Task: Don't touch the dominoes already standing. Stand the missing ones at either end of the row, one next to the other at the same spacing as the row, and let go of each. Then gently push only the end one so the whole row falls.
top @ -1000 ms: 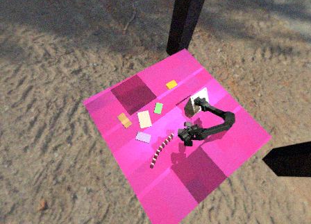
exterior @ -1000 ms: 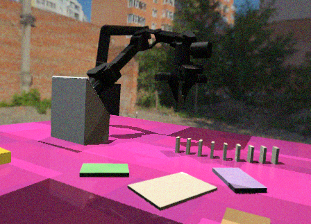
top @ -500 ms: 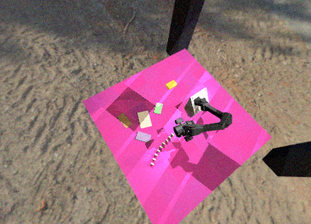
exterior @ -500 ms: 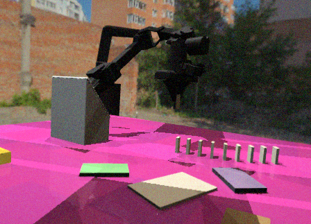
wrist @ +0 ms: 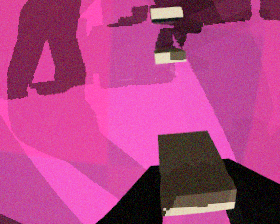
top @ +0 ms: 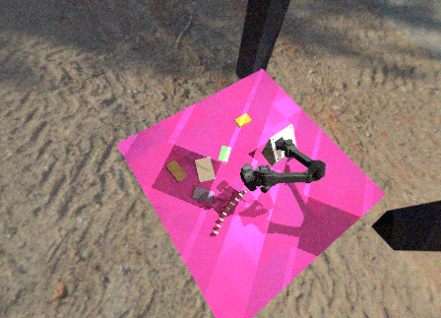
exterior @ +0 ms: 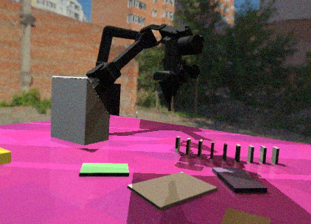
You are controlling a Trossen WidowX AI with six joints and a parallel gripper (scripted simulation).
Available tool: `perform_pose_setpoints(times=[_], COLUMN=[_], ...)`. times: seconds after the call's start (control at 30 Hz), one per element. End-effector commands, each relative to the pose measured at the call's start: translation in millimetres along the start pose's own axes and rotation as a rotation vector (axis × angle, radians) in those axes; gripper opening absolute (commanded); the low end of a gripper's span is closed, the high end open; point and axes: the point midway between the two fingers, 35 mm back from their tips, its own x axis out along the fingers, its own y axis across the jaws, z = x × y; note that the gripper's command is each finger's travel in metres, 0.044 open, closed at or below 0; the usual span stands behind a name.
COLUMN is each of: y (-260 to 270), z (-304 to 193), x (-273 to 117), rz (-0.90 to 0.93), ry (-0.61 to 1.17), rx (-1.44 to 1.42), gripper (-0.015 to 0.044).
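Several thin cream and dark dominoes stand upright in an evenly spaced row. One end domino [top: 244, 191] [exterior: 178, 144] [wrist: 170, 56] is nearest the arm; the far end domino [top: 215, 234] [exterior: 275, 155] is at the other end. A second domino of the row [wrist: 167, 14] shows behind the near one in the wrist view. My gripper [exterior: 171, 103] [wrist: 189, 172] is shut on a dark-looking domino [wrist: 186, 155] with a pale lower edge. It holds this well above the table, a little off the near end of the row. The fingertips are hard to make out in the top view.
A purple-grey slab [top: 202, 194] [exterior: 239, 179] lies beside the row. A beige plate [top: 205, 169] [exterior: 173, 190], a green block [top: 224, 154] [exterior: 104, 168], an orange block [top: 176, 170] and a yellow block [top: 243, 120] lie farther off. Shadows cross the pink table [top: 345, 194].
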Motion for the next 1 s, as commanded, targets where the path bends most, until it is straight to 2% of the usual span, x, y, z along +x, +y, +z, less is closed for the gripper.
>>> perform_pose_setpoints(times=[0.0, 0.73, 0.97], y=[-5, -3, -2], z=[-1, -3, -5], x=[14, 125, 132], rz=[-0.002, 0.005, 0.008], ry=[0.011, 0.01, 0.01], rx=[-0.006, -0.006, -0.006], gripper=[0.0107, 0.0107, 0.0107])
